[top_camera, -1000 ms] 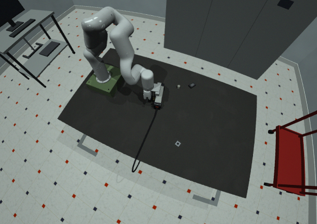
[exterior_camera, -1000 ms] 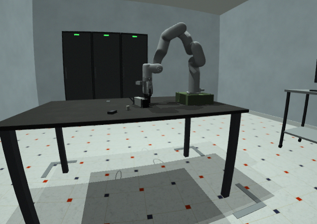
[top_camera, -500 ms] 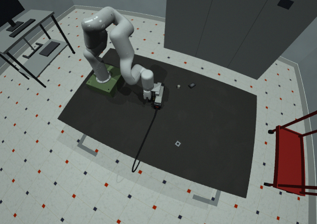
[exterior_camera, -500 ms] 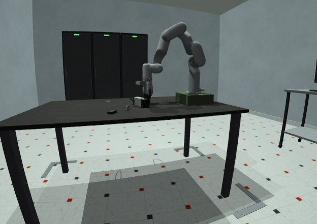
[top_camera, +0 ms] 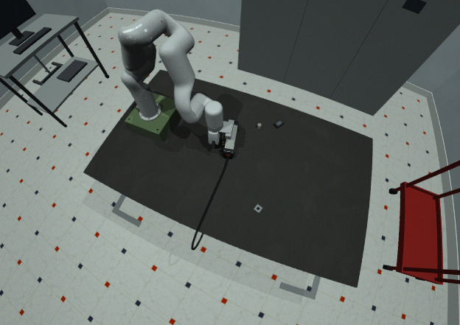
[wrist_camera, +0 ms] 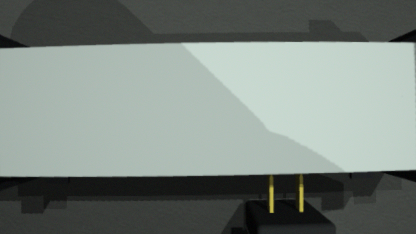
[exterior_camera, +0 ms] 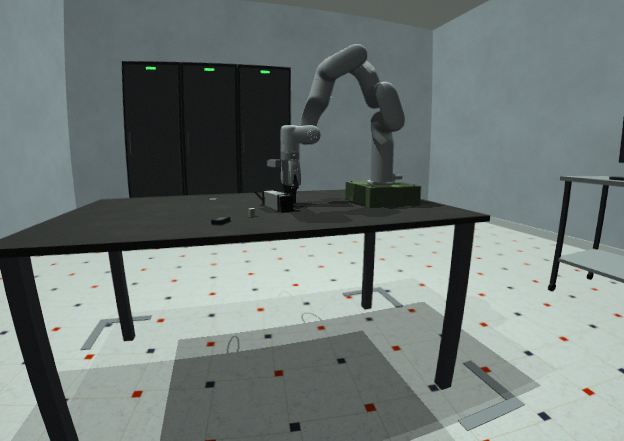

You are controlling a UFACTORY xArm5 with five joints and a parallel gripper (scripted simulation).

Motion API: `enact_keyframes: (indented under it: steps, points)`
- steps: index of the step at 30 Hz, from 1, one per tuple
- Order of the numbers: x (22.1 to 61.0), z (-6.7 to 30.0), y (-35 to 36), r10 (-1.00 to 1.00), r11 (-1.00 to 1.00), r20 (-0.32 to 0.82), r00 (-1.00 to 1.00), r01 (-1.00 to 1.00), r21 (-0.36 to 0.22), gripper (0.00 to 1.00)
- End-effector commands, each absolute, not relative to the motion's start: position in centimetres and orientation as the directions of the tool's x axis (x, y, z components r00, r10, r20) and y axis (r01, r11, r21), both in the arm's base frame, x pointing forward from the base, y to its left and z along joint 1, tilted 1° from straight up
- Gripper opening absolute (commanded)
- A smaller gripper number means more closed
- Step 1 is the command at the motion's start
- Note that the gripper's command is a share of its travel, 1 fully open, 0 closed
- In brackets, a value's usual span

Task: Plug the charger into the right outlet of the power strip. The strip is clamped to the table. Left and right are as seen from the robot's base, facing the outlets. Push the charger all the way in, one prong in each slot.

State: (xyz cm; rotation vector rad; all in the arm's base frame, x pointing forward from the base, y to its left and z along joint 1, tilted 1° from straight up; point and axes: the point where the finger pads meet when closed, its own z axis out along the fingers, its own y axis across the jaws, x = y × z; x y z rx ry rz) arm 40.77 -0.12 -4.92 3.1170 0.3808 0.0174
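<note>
The pale power strip (wrist_camera: 200,107) fills the wrist view as a wide band; it also shows on the dark table in the top view (top_camera: 231,135) and the exterior view (exterior_camera: 274,198). My gripper (top_camera: 222,143) is shut on the black charger (wrist_camera: 285,217), at the bottom of the wrist view. Its two yellow prongs (wrist_camera: 286,192) point up at the strip's lower edge, right of the middle, and their tips meet that edge. The outlet slots are hidden from the wrist view. A black cable (top_camera: 209,203) runs from the strip's end across the table.
A small pale cylinder (top_camera: 259,125) and a small dark block (top_camera: 279,123) lie on the table right of the strip. The arm's green base (top_camera: 150,119) stands to the left. A red cart (top_camera: 422,232) stands off the table at the right.
</note>
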Motion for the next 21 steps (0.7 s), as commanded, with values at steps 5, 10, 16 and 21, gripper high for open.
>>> enact_keyframes:
  steps: [5,10,16,21]
  points:
    - [40.92,-4.82,-0.12,0.241,-0.971,0.014,0.97,0.241,0.004,0.0]
    - [40.94,-4.82,-0.11,0.241,-0.971,0.014,0.97,0.241,0.004,0.0]
    - [41.0,-4.82,-0.1,0.241,-0.971,0.014,0.97,0.241,0.004,0.0]
    - [41.06,-4.82,-0.08,0.241,-0.971,0.014,0.97,0.241,0.004,0.0]
